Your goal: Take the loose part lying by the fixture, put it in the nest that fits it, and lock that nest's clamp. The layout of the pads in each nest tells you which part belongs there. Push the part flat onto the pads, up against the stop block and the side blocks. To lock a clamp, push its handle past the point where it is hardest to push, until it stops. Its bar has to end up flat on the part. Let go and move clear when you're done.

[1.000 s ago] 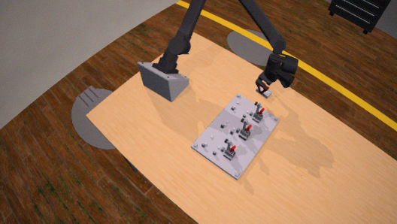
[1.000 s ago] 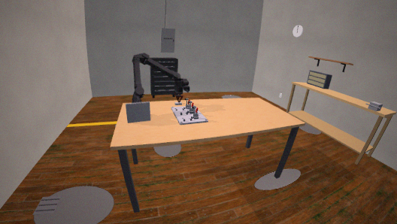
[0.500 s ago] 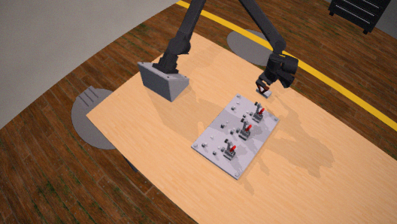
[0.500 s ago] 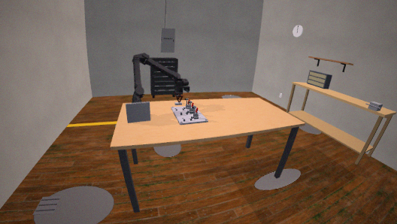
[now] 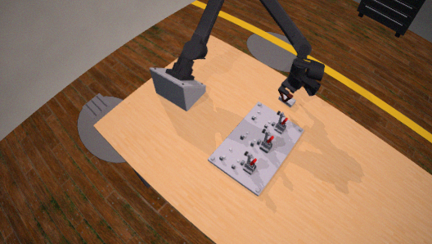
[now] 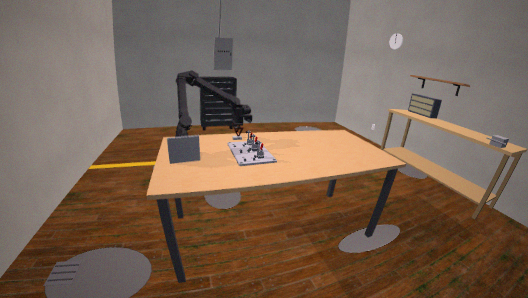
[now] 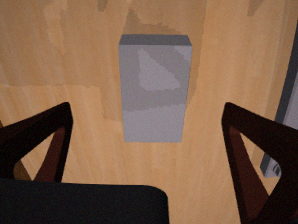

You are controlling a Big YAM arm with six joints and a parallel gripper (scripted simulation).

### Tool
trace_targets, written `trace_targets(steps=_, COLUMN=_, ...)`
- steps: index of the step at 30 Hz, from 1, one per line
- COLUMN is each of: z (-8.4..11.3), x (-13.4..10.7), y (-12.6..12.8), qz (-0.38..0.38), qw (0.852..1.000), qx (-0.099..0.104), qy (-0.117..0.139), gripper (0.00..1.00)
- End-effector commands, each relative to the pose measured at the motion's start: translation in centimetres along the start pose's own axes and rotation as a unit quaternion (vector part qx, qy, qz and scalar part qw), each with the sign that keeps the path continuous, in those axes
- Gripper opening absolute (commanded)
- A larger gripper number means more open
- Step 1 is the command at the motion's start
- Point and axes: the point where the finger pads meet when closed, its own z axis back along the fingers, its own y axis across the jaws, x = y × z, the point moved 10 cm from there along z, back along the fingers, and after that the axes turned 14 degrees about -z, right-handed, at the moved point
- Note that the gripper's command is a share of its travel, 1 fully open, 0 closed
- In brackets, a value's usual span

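The loose part (image 7: pixel 154 88) is a small grey rectangular block lying flat on the table just past the far corner of the fixture plate (image 5: pixel 257 146). In the top view the part (image 5: pixel 288 101) sits right under my gripper (image 5: pixel 285 97). My gripper (image 7: pixel 147 111) is open and empty, with one dark finger on each side of the block and clear of it, low above the table. The grey plate carries three nests with small pads and three clamps with red handles (image 5: pixel 284 121), (image 5: pixel 270 140), (image 5: pixel 253 161), all standing up.
The arm's grey base block (image 5: pixel 177 88) stands on the table's back left. The edge of the fixture plate shows at the right of the wrist view (image 7: pixel 285 123). A dark cabinet (image 6: pixel 218 102) stands behind the table, and a shelf (image 6: pixel 450 150) stands by the right wall.
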Motion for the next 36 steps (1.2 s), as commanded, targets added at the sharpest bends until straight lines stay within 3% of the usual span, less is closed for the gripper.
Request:
trace_targets(steps=1, z=-0.3, x=0.2, y=-0.5, qz=-0.007, qw=1.0, qx=-0.001, qy=-0.002, gripper=0.92)
trace_targets(steps=15, z=-1.9, x=-0.1, y=-0.4, qz=-0.004, qw=1.0, qx=-0.005, qy=0.005, gripper=0.92)
trace_targets(steps=17, z=-1.9, x=-0.1, y=-0.4, qz=-0.004, qw=1.0, qx=-0.005, qy=0.005, gripper=0.92)
trace_targets(steps=18, z=-0.8, x=0.5, y=-0.9, qz=-0.012, qw=1.0, qx=0.001, qy=-0.008, gripper=0.92)
trace_targets(steps=20, z=-2.3, x=-0.1, y=-0.6, qz=-0.005, qw=1.0, qx=-0.005, qy=0.004, gripper=0.92)
trace_targets(steps=26, z=-3.5, x=-0.2, y=-0.6, qz=-0.004, qw=1.0, qx=-0.005, qy=0.005, gripper=0.92)
trace_targets(steps=36, z=-3.1, x=0.3, y=-0.7, qz=-0.007, qw=1.0, qx=0.002, qy=-0.006, gripper=0.92)
